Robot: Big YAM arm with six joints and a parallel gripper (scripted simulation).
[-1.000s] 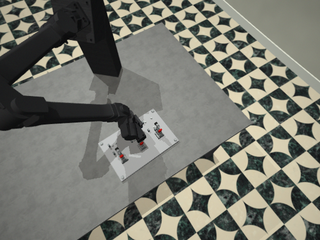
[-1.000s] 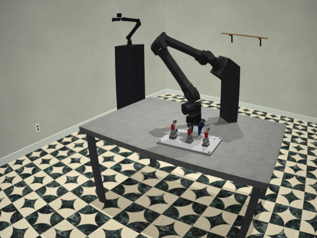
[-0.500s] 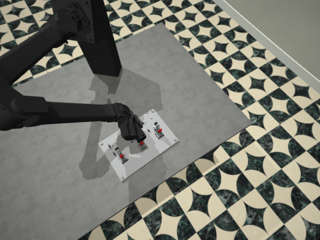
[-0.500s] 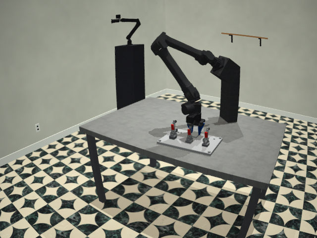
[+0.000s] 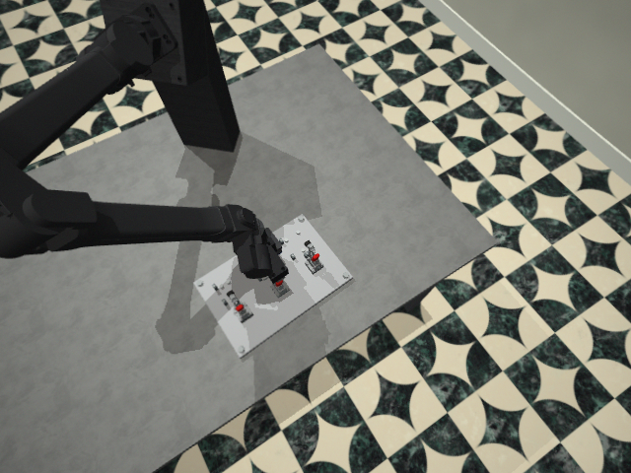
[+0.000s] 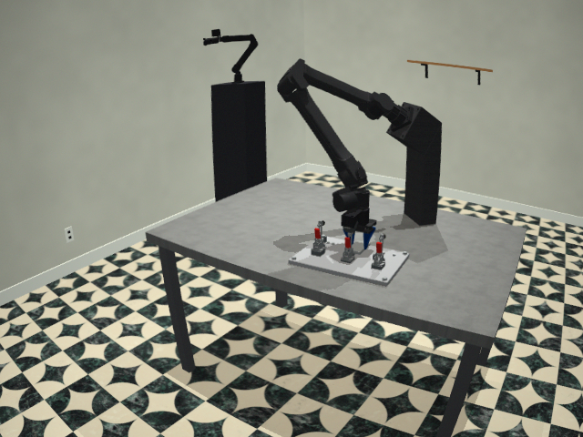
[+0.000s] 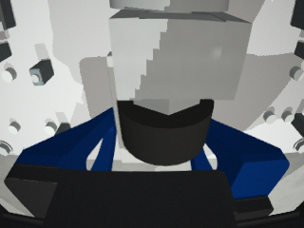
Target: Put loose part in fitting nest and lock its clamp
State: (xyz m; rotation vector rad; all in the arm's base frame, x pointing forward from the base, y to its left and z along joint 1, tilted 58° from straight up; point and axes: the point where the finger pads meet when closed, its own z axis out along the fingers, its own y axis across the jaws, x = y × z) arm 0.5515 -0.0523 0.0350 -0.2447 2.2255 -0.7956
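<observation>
Grips a pale grey, flat-sided part (image 7: 131,164) between the blue, tapered fingers of the black gripper (image 5: 277,270) (image 6: 359,244) (image 7: 151,114), at the middle station of a white rectangular fixture plate (image 5: 280,321) (image 6: 329,269) (image 7: 28,104). Reaches in just beside the middle clamp's upright red handle (image 5: 278,283) (image 6: 348,242), with a dark, round clamp tip (image 7: 166,142) near the part; seating on the pads cannot be told.
</observation>
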